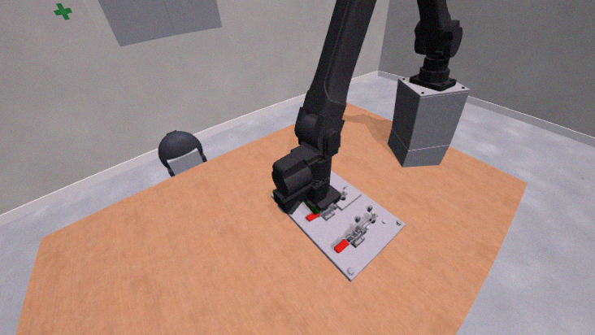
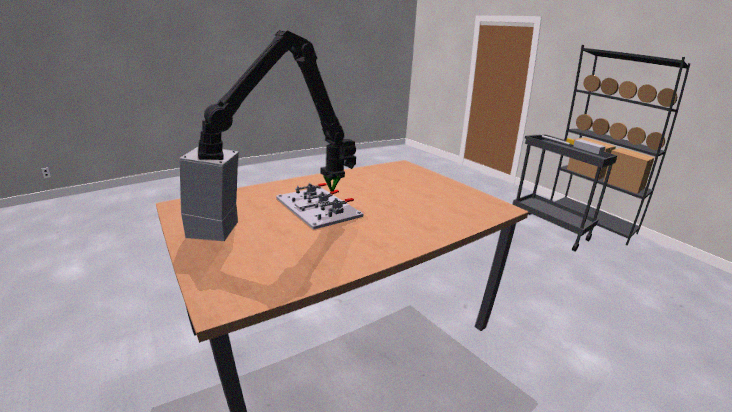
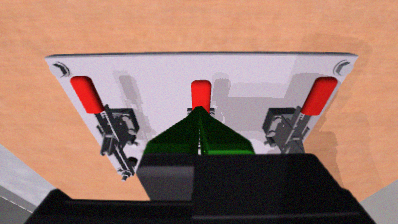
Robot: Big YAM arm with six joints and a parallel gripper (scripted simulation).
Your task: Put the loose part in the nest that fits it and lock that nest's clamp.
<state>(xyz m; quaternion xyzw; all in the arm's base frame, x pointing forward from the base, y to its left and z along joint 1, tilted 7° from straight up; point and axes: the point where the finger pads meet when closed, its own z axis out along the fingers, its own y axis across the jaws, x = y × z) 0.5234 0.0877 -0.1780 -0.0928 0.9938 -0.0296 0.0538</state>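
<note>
The grey fixture plate (image 1: 347,226) lies on the wooden table and carries three toggle clamps with red handles. In the wrist view I see the left handle (image 3: 86,94), the middle handle (image 3: 201,95) and the right handle (image 3: 319,95). My gripper (image 3: 199,111) has green fingers; they are shut with nothing between them, and their tips sit right at the near end of the middle handle (image 1: 312,216). A pale flat part (image 1: 349,198) lies on the fixture behind that clamp, partly hidden by my wrist. Another clamp handle (image 1: 340,245) lies low nearer the front.
The arm's grey pedestal (image 1: 424,124) stands on the table behind the fixture. A dark round-topped object (image 1: 180,151) stands beyond the table's far left edge. A door, a cart (image 2: 566,179) and a shelf rack (image 2: 627,138) stand well away from the table.
</note>
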